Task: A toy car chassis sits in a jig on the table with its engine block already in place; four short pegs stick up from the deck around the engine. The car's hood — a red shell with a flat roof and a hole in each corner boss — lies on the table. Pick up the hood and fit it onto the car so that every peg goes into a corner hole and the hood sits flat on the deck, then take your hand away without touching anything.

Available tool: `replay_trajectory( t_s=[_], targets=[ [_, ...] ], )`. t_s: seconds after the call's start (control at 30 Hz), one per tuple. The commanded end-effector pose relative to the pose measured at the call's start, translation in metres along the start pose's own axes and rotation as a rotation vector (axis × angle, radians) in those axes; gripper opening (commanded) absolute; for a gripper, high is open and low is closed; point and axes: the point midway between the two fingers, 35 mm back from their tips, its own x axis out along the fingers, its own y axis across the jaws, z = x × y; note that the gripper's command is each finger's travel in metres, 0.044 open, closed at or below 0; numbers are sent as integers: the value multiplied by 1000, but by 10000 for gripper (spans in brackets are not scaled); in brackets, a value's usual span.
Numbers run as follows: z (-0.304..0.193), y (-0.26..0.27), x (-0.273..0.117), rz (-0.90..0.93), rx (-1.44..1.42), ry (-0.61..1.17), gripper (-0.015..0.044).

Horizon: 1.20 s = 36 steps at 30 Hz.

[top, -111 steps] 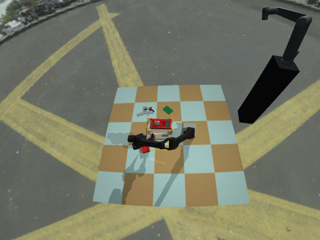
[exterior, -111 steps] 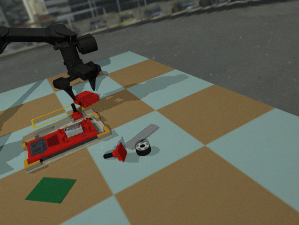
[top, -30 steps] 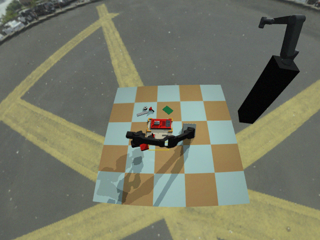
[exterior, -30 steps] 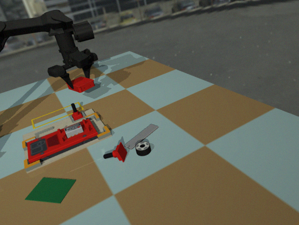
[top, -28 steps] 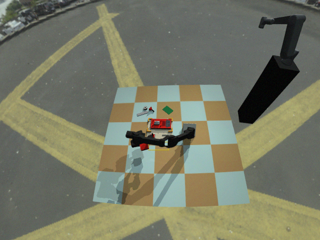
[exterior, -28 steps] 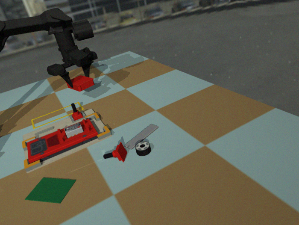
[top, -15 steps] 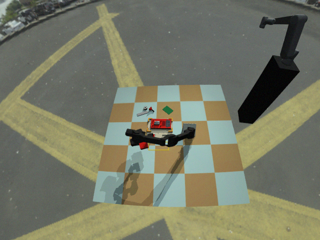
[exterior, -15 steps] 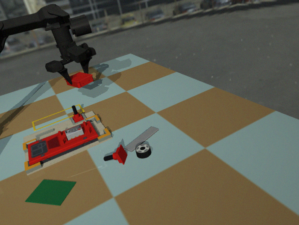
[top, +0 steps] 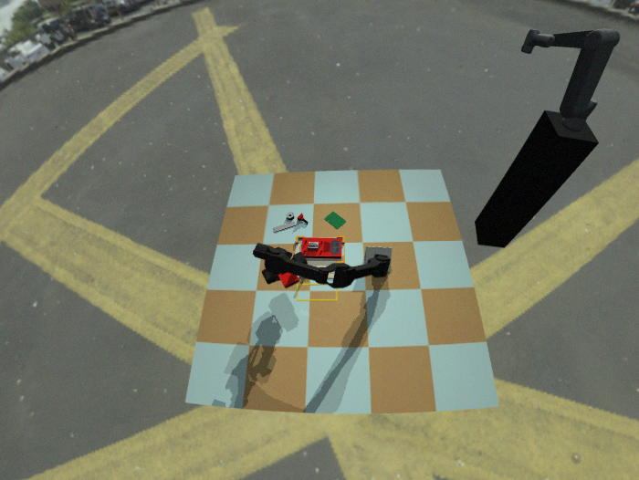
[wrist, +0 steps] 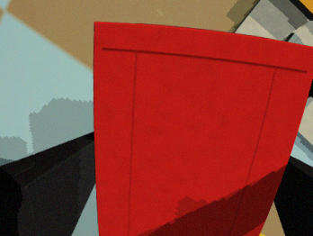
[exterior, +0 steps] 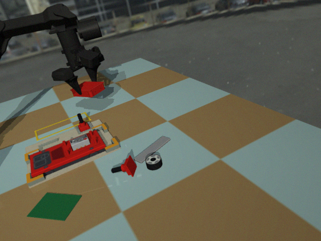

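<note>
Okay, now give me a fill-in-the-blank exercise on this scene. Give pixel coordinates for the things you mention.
1. The fingers hold the red ____.
2. The engine block [top: 312, 245] [exterior: 80, 142] sits on the ____ chassis [top: 320, 255] [exterior: 57, 153].
3. The flat diamond-shaped sheet [top: 335, 219] [exterior: 54, 206] is ____.
4. The wheel [top: 289, 215] [exterior: 154, 162] lies beside a flat ____ bar.

Missing words: hood; red; green; gray

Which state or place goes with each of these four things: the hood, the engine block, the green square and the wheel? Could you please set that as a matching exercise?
1. hood
2. engine block
3. green square
4. wheel

A. on the red chassis
B. beside the grey strip
C. between the gripper's fingers
D. lying flat on the table

Pairs: 1-C; 2-A; 3-D; 4-B
</note>
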Motion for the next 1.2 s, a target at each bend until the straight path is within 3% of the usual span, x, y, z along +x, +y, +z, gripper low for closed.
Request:
replay_trajectory(
  t_s=[0.0, 1.17],
  targets=[
    [15, -13, 0, -8, -72, -3, 0],
    [96, -115, -2, -26, -647, 8, 0]
  ],
)
